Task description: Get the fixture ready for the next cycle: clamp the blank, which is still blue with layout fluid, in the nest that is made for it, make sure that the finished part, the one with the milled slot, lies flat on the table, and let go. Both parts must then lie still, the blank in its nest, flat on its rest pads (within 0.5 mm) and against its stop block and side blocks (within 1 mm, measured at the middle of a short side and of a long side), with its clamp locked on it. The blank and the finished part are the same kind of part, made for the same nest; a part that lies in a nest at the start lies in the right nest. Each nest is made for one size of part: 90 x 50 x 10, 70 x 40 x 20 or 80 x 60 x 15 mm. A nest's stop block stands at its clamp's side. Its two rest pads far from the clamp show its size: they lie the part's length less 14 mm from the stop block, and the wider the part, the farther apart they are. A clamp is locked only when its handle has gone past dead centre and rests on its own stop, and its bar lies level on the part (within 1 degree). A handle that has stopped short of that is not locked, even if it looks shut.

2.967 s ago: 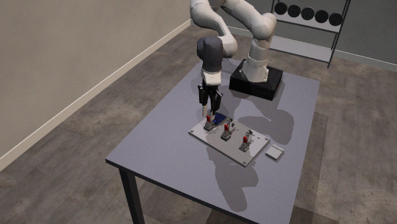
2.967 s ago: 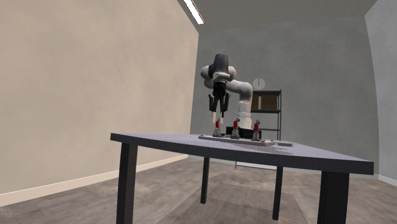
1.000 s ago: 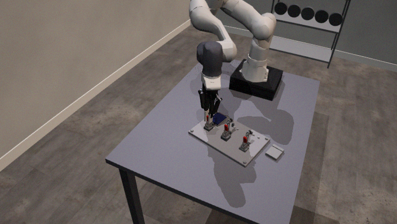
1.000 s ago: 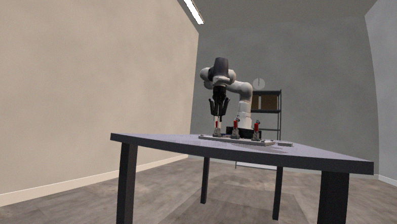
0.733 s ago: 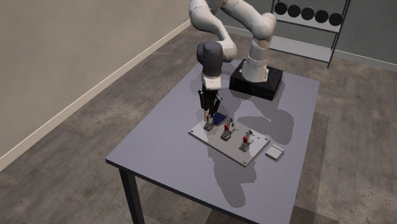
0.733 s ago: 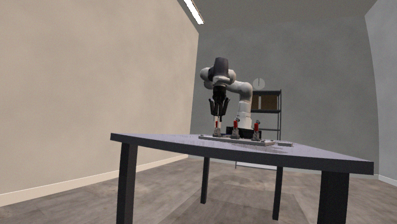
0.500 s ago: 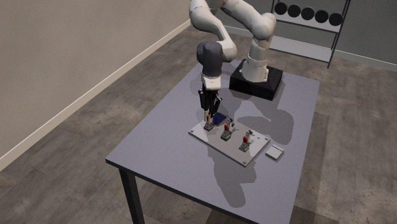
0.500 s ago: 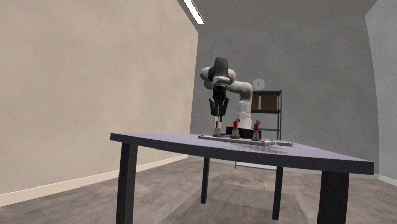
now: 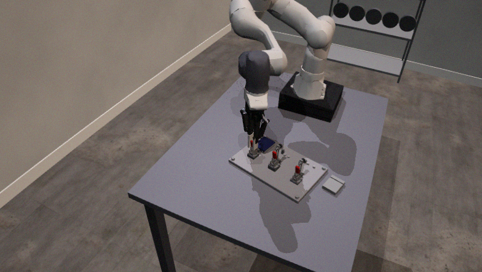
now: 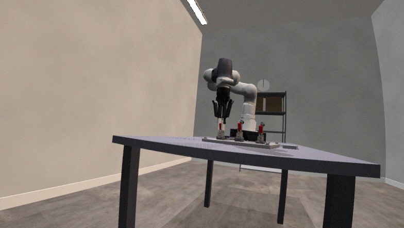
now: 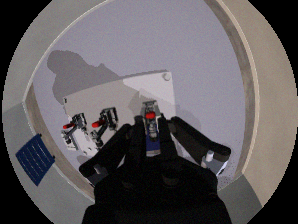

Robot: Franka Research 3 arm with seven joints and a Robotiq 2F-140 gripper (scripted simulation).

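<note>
Grey flooring and plain walls are surrounding a dark-legged table [image 9: 202, 189] that is carrying the fixture plate [image 9: 270, 179] near the middle of the top view. At the plate's upper left end the gripper [image 9: 252, 141] is hanging straight down with its fingers nearly closed and pinching the red handle [image 11: 150, 117] of the leftmost clamp [image 9: 252, 152], which is standing upright. The blue blank [image 9: 265, 143] is lying just right of that clamp, in the nest at that end; whether it is sitting fully on its pads cannot be told. The finished part [image 9: 333, 184] is lying flat on the table off the plate's right end. Being a stiff metal slab, the blank is likely fairly heavy and smooth, best taken across its narrow sides, while the handle is probably needing a firm push past dead centre. The middle clamp [image 9: 275, 161] and the right clamp [image 9: 297, 175] are standing near, upright, crowding any sideways swing; a shelf [image 9: 374, 20] is sitting in the upper right corner, well apart.
</note>
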